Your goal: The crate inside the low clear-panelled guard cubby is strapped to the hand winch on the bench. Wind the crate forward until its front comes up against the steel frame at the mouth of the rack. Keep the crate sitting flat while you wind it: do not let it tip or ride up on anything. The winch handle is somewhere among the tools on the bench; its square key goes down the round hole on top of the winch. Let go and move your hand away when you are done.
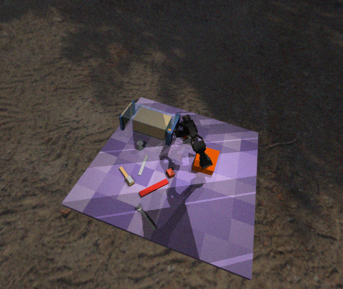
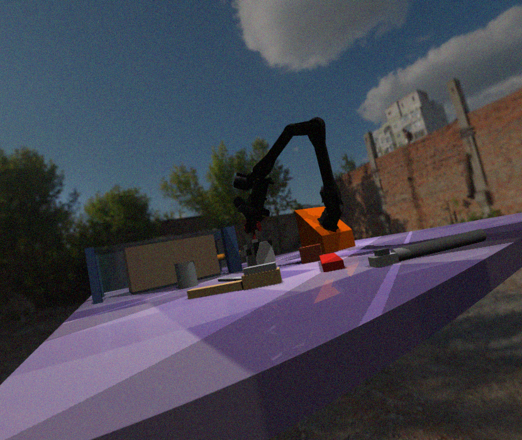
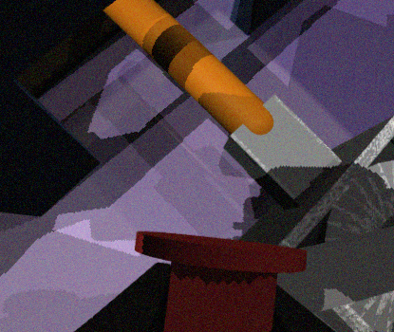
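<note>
Tan crate (image 1: 151,122) (image 2: 171,263) lying flat on the purple bench (image 1: 227,217) (image 2: 110,378) (image 3: 132,209), inside the clear cubby (image 1: 121,122) (image 2: 94,275). Front end near the blue frame (image 1: 169,137) (image 2: 234,249) at the mouth; cannot tell whether touching. Just outside the mouth, grey winch (image 1: 186,140) (image 2: 262,253) (image 3: 365,256) with a toothed wheel. Orange rod (image 2: 221,256) (image 3: 222,85) running from the crate side toward the winch, rounded end over a pale block (image 3: 303,142).

Black gripper (image 1: 182,135) (image 2: 253,224) (image 3: 207,281) above the winch, fingers clamped on the red handle (image 2: 258,226) (image 3: 222,294), with a wide flange on top. Cannot tell whether handle and winch are together: key and hole hidden.

Orange block (image 1: 213,155) (image 2: 311,227) under the arm's foot. Elsewhere on the bench, apart from one another: grey cylinder (image 1: 139,145) (image 2: 186,275) beside the cubby, pale strip (image 1: 143,165), wooden tool (image 1: 126,176) (image 2: 261,278) with a grey top piece, small red block (image 1: 170,173) (image 2: 310,253) near a red bar (image 1: 153,188) (image 2: 331,262), and dark grey tool (image 1: 146,217) (image 2: 436,246) nearer the edge.
</note>
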Motion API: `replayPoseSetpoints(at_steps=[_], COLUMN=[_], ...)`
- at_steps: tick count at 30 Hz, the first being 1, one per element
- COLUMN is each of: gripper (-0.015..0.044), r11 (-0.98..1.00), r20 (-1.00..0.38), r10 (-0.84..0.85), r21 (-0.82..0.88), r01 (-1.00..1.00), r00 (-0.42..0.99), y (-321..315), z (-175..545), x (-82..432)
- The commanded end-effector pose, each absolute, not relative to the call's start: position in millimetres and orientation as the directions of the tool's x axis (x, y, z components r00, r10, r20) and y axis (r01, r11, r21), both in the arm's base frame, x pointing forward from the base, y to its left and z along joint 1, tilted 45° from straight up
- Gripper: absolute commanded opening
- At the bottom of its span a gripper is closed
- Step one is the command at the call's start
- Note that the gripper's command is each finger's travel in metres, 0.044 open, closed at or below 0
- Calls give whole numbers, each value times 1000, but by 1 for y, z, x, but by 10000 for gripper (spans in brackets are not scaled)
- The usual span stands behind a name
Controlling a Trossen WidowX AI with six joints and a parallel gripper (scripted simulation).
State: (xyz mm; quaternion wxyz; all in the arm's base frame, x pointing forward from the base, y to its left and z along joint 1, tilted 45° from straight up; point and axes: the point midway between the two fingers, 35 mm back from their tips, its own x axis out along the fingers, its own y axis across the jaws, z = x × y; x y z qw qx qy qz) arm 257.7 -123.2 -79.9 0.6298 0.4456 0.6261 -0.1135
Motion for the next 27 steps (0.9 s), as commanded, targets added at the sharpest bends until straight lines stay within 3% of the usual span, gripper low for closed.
replayPoseSetpoints(at_steps=[1, 27], gripper=[0, 0], r11=[574, 574], r20=[-888, -889], r10=[425, 425], r21=[413, 410], r01=[708, 709], r00=[173, 170], y=[-119, -119], z=[-77, -71], x=[245, 205])
